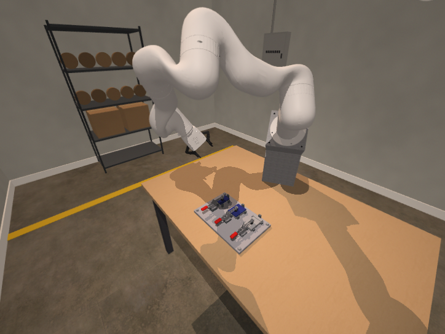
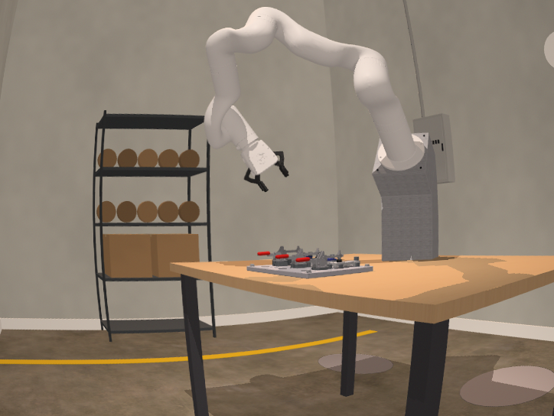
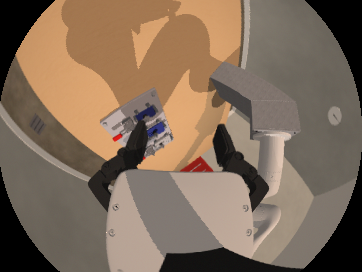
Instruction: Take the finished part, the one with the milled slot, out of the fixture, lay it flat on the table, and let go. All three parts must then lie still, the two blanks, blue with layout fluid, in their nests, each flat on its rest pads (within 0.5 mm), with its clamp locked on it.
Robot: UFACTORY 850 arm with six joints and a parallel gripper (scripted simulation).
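Jaws spread wide and gripping nothing, the gripper [image 2: 266, 175] hangs high above the counter [image 1: 323, 258], off past its far edge from the fixture [image 1: 233, 222]. On that plate sit two blue blanks [image 1: 224, 199] and, in the nearest nest, the grey slotted part [image 1: 250, 225], red clamp handles [image 1: 234, 235] alongside

The bench [image 1: 323, 258] is seen from high and far in the top view, from low beside it in the exterior view; the fixture [image 3: 140, 122] is shared with the downward-facing wrist view.
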